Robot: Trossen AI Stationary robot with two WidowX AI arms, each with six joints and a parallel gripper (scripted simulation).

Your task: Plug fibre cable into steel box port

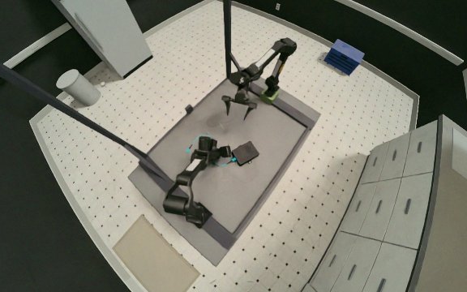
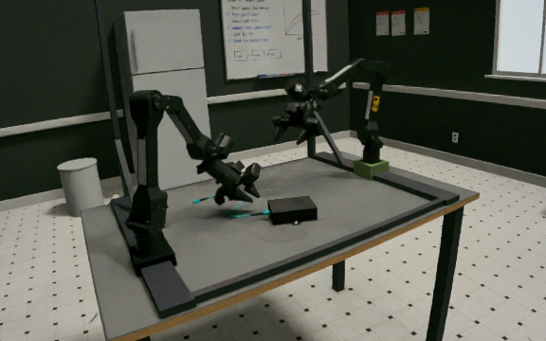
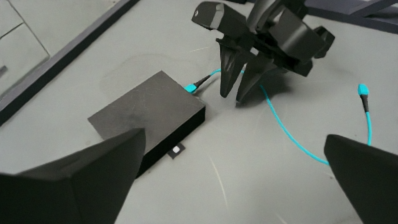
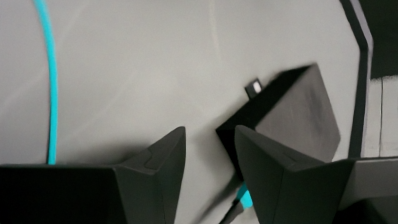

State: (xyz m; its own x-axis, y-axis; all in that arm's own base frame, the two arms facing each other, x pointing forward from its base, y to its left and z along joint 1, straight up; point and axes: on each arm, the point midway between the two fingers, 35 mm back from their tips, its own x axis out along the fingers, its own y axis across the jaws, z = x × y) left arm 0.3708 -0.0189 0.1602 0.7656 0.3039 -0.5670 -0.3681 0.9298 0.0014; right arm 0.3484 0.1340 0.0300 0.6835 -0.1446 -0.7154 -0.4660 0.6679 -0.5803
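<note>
The dark steel box (image 1: 246, 152) (image 2: 292, 209) lies flat in the middle of the table. A cyan plug (image 3: 190, 88) of the fibre cable (image 3: 290, 132) sits at the box's side face; how deep it sits, I cannot tell. The cable's other plug (image 3: 363, 90) lies free on the table. My right gripper (image 3: 230, 99) (image 2: 236, 195) (image 4: 210, 133) hovers tilted just above the cable beside the box, fingers a little apart with nothing between them. My left gripper (image 1: 237, 111) (image 2: 294, 134) is wide open and empty, high above the table's far end.
A raised dark rim runs around the grey table mat. A green block (image 2: 371, 168) carries the left arm's base at the far corner. A dark pole (image 2: 307, 71) stands behind the left gripper.
</note>
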